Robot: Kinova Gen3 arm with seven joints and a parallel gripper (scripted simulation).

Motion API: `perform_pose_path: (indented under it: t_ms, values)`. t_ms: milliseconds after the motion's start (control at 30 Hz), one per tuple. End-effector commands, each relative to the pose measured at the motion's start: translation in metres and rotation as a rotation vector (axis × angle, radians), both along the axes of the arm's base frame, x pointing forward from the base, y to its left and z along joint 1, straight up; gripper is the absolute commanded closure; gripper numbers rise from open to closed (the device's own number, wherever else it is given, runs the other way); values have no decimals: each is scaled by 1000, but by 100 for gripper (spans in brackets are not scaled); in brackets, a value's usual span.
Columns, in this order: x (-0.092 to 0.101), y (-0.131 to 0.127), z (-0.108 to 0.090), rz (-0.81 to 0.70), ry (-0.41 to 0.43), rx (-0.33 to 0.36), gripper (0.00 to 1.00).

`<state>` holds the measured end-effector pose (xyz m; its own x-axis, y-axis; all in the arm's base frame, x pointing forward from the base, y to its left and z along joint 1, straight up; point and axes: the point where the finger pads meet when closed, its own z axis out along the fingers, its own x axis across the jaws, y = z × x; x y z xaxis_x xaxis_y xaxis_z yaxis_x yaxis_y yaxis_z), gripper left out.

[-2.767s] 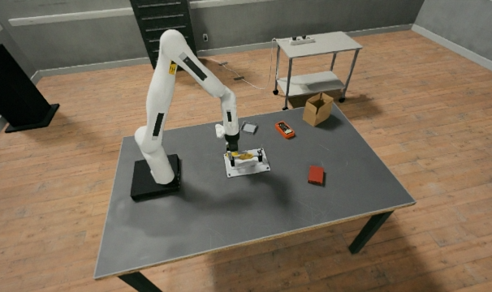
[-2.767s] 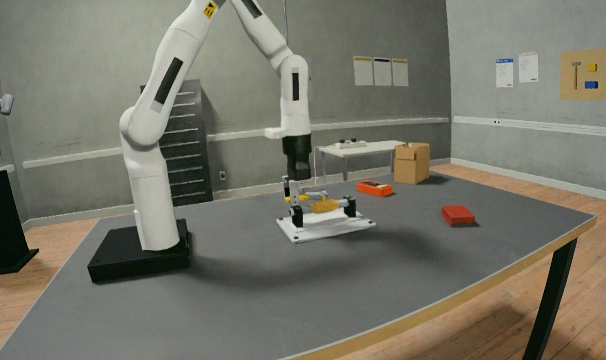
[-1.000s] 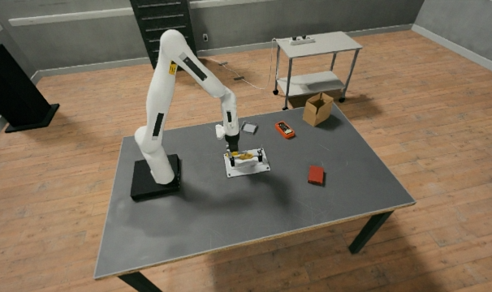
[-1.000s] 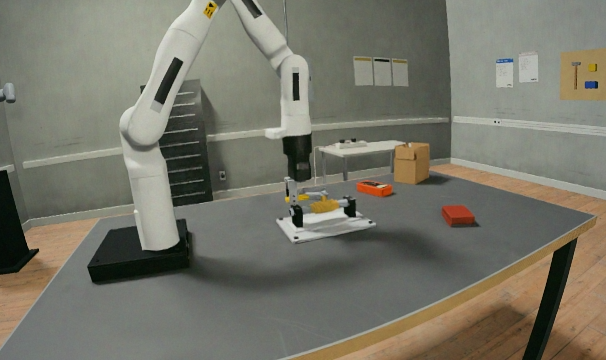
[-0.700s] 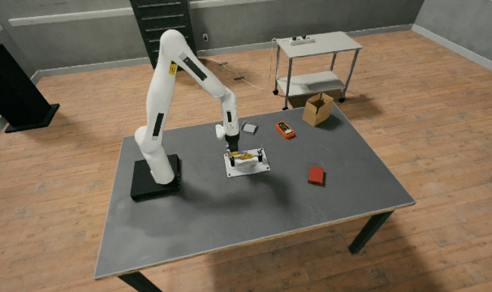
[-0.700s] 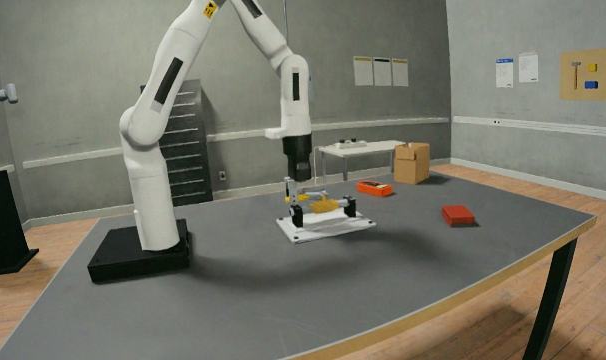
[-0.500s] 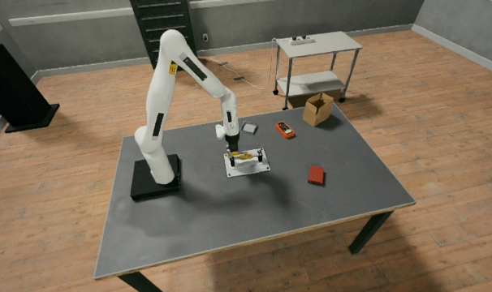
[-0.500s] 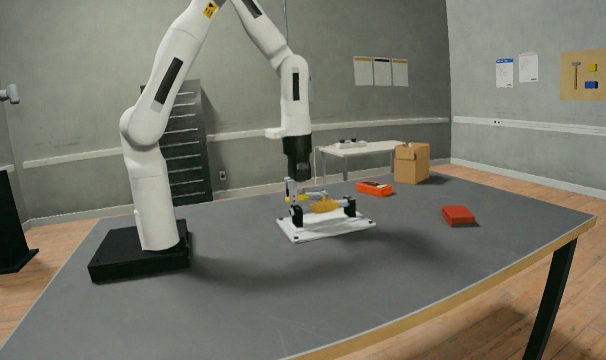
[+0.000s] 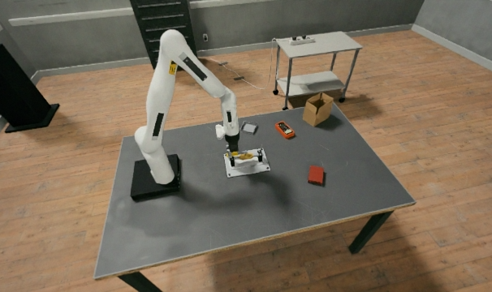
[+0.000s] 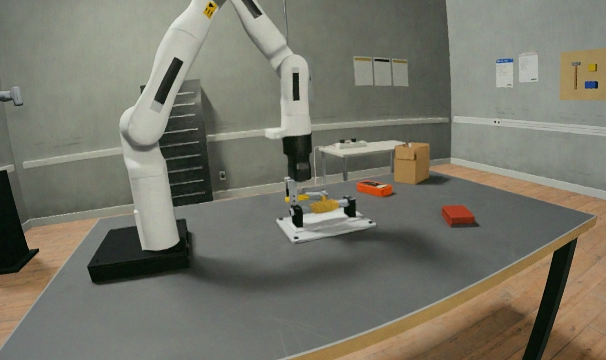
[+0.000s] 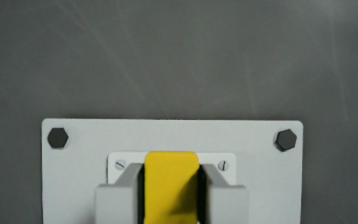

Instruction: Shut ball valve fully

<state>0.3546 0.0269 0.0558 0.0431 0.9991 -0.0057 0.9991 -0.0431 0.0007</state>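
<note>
Fingers of the gripper (image 11: 171, 192) are clamping the yellow valve handle (image 11: 171, 180) from both sides, partly closed, above the white mounting plate (image 11: 80, 165) sitting mid-table (image 9: 230, 219).

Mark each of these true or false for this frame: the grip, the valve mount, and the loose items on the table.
1. The gripper is shut on the yellow valve handle. True.
2. The fingers stand wide open, apart from the handle. False: they press against both of its sides.
3. The valve sits on a white base plate with dark hex bolts at its corners. True.
4. The red block lies on the base plate. False: it lies apart on the grey table.
5. The cardboard box stands on the table near its far edge. True.
</note>
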Motion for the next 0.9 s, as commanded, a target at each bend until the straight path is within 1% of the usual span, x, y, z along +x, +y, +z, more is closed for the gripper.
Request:
perform_pose_path:
  t_ms: [0,500,667,867]
  values:
    - [-1,6,-1,8,1,8,100]
    - [-1,6,-1,5,1,8,100]
    - [-2,9,-1,-58,6,7,100]
    - [-1,12,-1,-89,6,7,100]
